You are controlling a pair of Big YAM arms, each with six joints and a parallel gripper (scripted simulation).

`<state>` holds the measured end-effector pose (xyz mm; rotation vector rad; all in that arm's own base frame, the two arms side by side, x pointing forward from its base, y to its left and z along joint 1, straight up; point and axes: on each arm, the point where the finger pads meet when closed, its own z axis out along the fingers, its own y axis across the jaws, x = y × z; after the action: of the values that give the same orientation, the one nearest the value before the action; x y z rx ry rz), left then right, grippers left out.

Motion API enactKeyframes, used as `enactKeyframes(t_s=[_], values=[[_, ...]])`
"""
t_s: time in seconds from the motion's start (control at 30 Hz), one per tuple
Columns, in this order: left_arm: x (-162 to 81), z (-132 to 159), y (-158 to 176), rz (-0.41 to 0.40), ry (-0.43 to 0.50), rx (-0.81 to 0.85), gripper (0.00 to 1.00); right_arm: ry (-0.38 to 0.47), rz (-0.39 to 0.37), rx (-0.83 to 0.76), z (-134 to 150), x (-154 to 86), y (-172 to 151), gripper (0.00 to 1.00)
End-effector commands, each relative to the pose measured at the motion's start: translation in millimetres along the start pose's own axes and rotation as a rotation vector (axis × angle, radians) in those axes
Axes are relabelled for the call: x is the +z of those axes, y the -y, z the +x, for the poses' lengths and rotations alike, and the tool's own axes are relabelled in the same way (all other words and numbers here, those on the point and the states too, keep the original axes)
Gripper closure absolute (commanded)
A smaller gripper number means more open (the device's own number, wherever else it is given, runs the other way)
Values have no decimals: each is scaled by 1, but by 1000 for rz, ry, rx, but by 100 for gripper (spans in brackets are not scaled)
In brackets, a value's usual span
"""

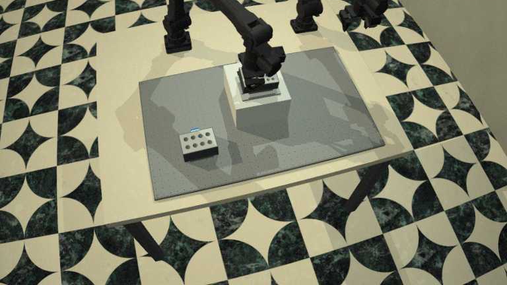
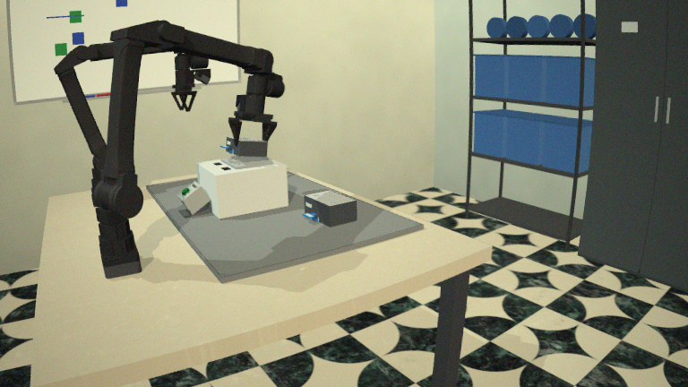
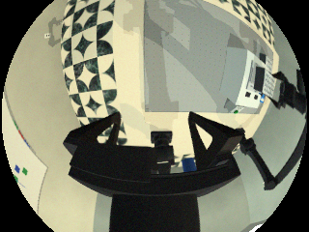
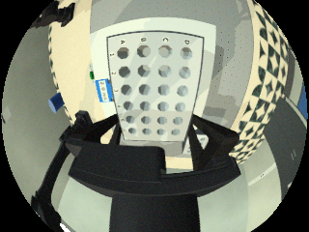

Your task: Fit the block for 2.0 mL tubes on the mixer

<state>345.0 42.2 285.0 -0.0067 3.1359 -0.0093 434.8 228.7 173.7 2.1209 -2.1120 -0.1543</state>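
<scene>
Checkered floor (image 1: 261, 225) (image 2: 545, 306) (image 3: 89, 63) (image 4: 267, 72) around the bench; block at the mixer (image 1: 261, 115) (image 2: 253, 193) (image 3: 246, 79) (image 4: 210, 39), seating apparently in hand.
Above the mixer's plate (image 1: 261, 97) (image 2: 236, 162), the right gripper (image 1: 249, 78) (image 2: 251, 142) (image 3: 268, 85) (image 4: 154, 115) has its fingers clamped on the block (image 1: 270, 87) (image 2: 252, 148) (image 3: 269, 82) (image 4: 154, 79), presumably the 2.0 mL one; the left gripper (image 1: 357, 27) (image 2: 184, 108) (image 3: 154, 115) (image 4: 72, 12) hangs well apart from the mixer, fingers spread, holding nothing. Next, the rear edge likely needs hooking under the lip, before the front goes down to the latch. The spare block (image 1: 198, 142) (image 2: 339, 210) stands beside the mixer. Lip and latch cannot be made out, so engagement is unclear; the lever (image 2: 226, 147) (image 3: 262, 99) (image 4: 103, 91) shows print too small to read surely. From above, the right arm covers part of the block.
</scene>
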Motion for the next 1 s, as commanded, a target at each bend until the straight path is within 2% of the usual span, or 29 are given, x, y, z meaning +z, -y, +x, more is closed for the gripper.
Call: enactKeyframes(t_s=[0.0,0.2,0.6,0.97], values=[[5,0,2,1,-9,15,0,63,109,-8,-10,-47,20,100],[-3,-5,2,-1,12,15,0,46,76,-6,-7,-32,14,100],[-16,-12,1,-5,43,15,0,41,68,-6,0,-35,-2,100],[-19,-15,1,-5,52,15,0,65,118,-10,-4,-53,5,100]])
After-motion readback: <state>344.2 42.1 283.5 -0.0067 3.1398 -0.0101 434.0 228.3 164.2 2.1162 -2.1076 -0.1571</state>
